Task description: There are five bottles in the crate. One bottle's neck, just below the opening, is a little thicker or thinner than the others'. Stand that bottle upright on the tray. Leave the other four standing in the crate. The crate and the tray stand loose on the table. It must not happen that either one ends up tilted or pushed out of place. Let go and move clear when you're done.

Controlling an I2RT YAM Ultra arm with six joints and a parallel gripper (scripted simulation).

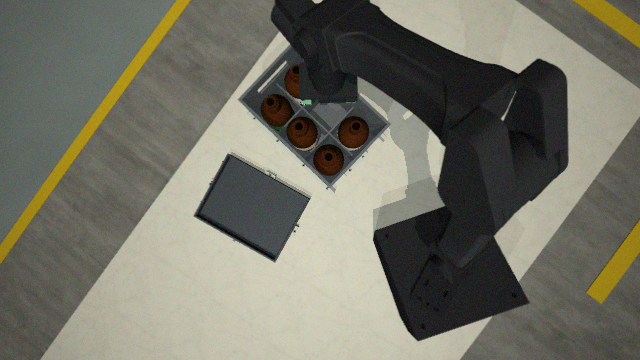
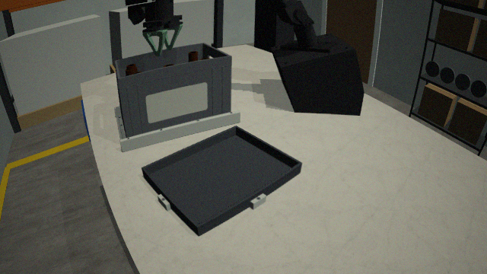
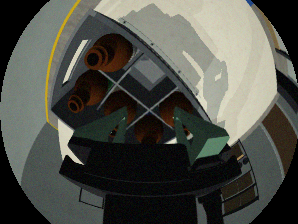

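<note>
The grey crate (image 1: 254, 103) (image 2: 133, 95) (image 3: 63, 95) holds five brown bottles upright, one compartment without a bottle. They are a bottle partly hidden by the arm (image 1: 291, 82) (image 3: 114, 50), a left corner bottle (image 1: 276, 111) (image 3: 90, 90), a front middle bottle (image 1: 302, 135) (image 3: 120, 102), a near corner bottle (image 1: 328, 162) (image 3: 149, 131) and a right bottle (image 1: 353, 134) (image 3: 172, 104). I cannot tell which neck differs. My gripper (image 2: 163, 52) (image 3: 150, 110) is open and empty, fingertips around the crate's rim height, above the compartments. The dark tray (image 1: 255, 205) (image 2: 224, 171) is empty.
The tray lies beside the crate, a narrow gap between them. A pale ledge (image 2: 183, 131) runs along the crate's foot. The black arm base (image 1: 450, 300) (image 2: 323, 80) stands on the table to one side. The arm reaches over the crate's back edge.
</note>
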